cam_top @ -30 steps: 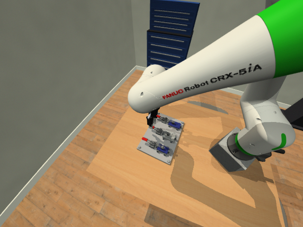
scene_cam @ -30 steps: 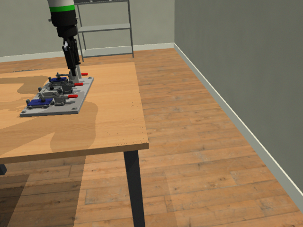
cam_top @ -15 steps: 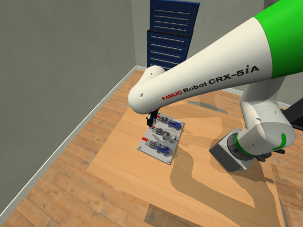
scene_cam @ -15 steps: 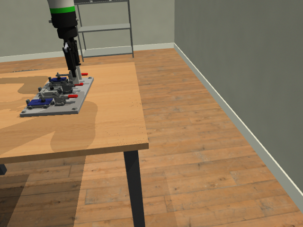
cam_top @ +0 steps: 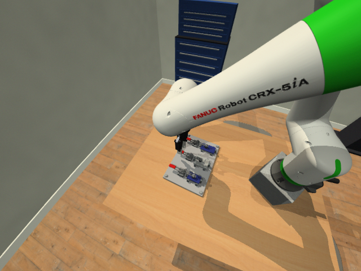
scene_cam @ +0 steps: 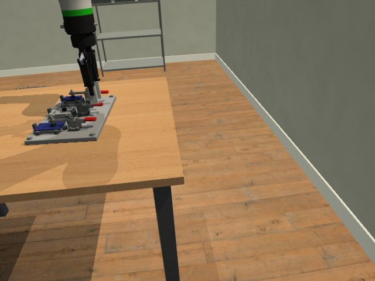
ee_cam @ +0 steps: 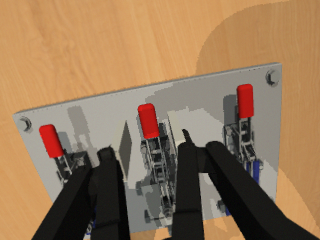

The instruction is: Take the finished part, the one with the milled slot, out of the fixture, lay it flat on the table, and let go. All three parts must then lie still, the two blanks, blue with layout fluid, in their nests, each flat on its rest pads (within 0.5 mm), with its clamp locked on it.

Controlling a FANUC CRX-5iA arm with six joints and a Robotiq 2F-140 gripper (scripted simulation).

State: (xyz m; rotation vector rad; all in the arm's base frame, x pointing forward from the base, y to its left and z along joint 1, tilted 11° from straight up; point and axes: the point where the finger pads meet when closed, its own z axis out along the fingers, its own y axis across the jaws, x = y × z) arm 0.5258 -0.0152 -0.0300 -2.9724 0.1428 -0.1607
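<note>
A grey fixture plate (cam_top: 174, 178) (scene_cam: 101, 119) (ee_cam: 200, 95) lies on the wooden table and carries three toggle clamps with red handles. Blue blanks sit in the far nest (cam_top: 208, 149) (scene_cam: 72, 98) and the near nest (cam_top: 193, 178) (scene_cam: 48, 126). The grey finished part (cam_top: 203, 163) (scene_cam: 58, 115) sits in the middle nest, under its clamp. My gripper (cam_top: 178, 148) (scene_cam: 92, 96) (ee_cam: 149, 127) points down close above the handle end of the plate. Its fingers stand a little apart with nothing between them. In the wrist view they straddle the middle red handle (ee_cam: 148, 120) (scene_cam: 97, 104) from above.
The robot base (cam_top: 271, 180) stands on the table to the right of the fixture. A blue drawer cabinet (cam_top: 203, 40) stands by the back wall. A metal shelf rack (scene_cam: 130, 33) stands beyond the table. The table's edge (scene_cam: 174, 169) is some way from the fixture.
</note>
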